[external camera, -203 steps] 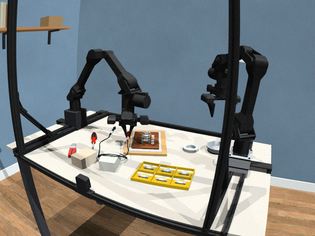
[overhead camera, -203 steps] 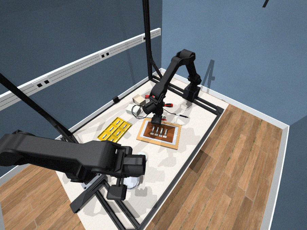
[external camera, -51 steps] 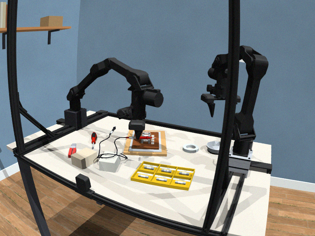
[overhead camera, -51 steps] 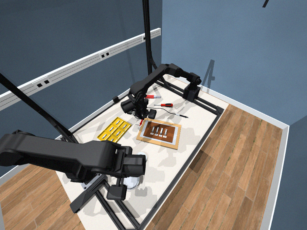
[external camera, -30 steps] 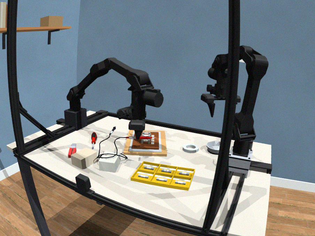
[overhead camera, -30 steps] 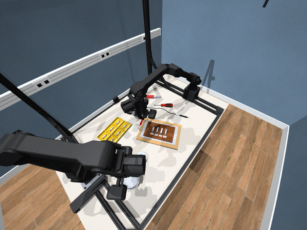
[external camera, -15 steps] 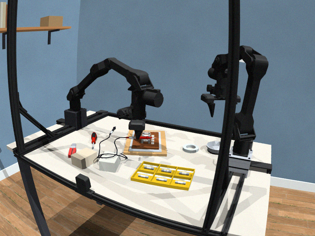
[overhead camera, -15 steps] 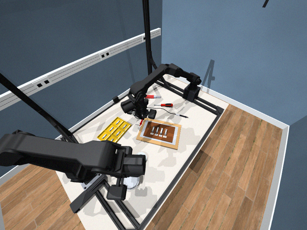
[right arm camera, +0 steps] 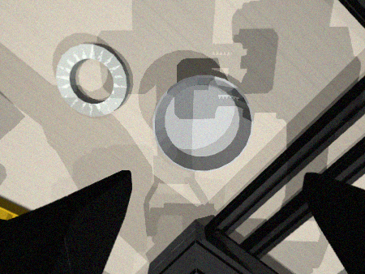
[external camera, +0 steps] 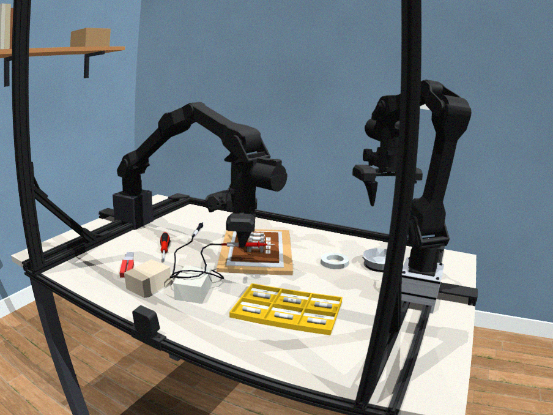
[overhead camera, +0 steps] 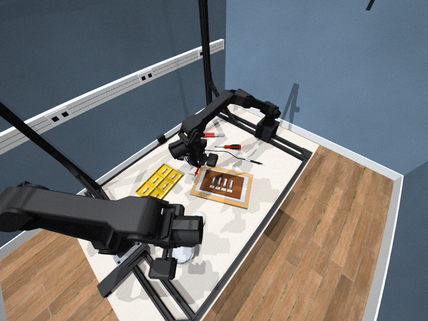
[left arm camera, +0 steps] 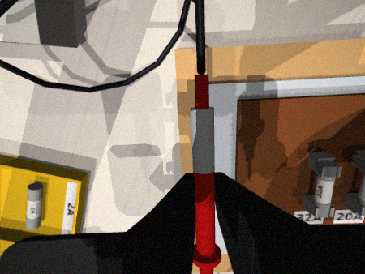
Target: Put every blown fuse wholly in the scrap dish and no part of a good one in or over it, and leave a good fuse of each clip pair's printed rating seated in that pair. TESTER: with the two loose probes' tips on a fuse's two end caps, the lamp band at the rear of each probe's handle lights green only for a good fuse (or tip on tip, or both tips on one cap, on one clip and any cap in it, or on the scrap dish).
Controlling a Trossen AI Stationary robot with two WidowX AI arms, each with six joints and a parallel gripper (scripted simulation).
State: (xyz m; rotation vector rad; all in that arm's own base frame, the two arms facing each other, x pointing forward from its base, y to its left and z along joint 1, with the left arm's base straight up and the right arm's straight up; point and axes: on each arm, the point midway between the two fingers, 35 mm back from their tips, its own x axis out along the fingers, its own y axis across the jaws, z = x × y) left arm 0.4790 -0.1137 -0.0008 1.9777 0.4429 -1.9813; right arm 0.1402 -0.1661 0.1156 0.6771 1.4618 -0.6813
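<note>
My left gripper [overhead camera: 198, 167] [external camera: 243, 244] [left arm camera: 203, 181] is shut on the red probe [overhead camera: 197, 171] [external camera: 256, 244] [left arm camera: 204, 219], held above the board's edge; its band looks grey, unlit. The black probe [overhead camera: 256, 162] [external camera: 199, 226] lies on the table. The board [overhead camera: 243, 204] [external camera: 285, 269] [left arm camera: 227, 61] bears several clip pairs with fuses; the 32A pair holds a fuse [left arm camera: 324, 190]. The yellow tray [external camera: 280, 324] [left arm camera: 12, 178] holds several fuses, one a 2A fuse [left arm camera: 34, 207]. My right gripper [right arm camera: 216, 180] is open and empty, high near the scrap dish [external camera: 375, 259] [right arm camera: 201, 130], where I see no fuse.
A pale ring [external camera: 328, 262] [right arm camera: 65, 79] lies beside the dish. A screwdriver [overhead camera: 235, 147] [external camera: 165, 242], a red-handled tool [overhead camera: 209, 135] [external camera: 123, 267], a wooden block [external camera: 145, 279] and a grey box [external camera: 191, 287] stand on the other side, with cables looping over the box.
</note>
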